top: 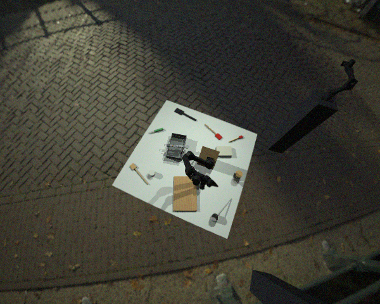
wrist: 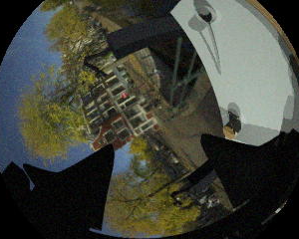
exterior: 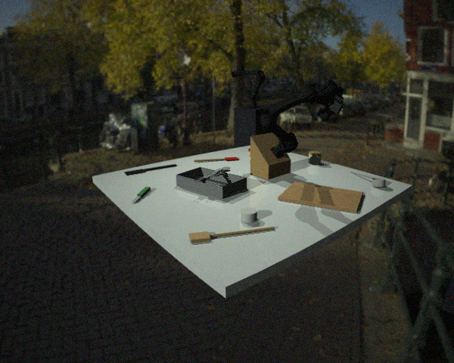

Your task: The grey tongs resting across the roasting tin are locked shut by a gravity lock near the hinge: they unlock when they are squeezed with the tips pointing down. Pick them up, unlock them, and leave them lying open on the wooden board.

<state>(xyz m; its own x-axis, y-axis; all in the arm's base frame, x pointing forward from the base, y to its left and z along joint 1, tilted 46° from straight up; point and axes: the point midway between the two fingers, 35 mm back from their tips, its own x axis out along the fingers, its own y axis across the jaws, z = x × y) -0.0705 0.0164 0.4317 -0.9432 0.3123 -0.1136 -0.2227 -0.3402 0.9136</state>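
Observation:
The grey tongs (top: pixel 175 145) (exterior: pixel 220 172) rest across the dark roasting tin (top: pixel 178 135) (exterior: pixel 200 190). They look thin and small; whether their arms are locked cannot be made out. The wooden board (top: pixel 185 203) (exterior: pixel 344 200) lies flat on the white table, with the arm's shadow across it. My gripper (wrist: pixel 158 144) is open and empty, its two dark fingers wide apart in the wrist view. It is raised high above the table, away from the tongs, and points outward. The tongs do not show in the wrist view.
A tall brown block (top: pixel 209 152) (exterior: pixel 260 159) stands between tin and arm. A small white cup (exterior: pixel 248 215) and a wooden spatula (top: pixel 133 167) (exterior: pixel 200 237) lie near the board. A jar (top: pixel 237 174) (exterior: pixel 314 158) and a long-handled cup (top: pixel 214 217) (exterior: pixel 378 181) stand beyond it.

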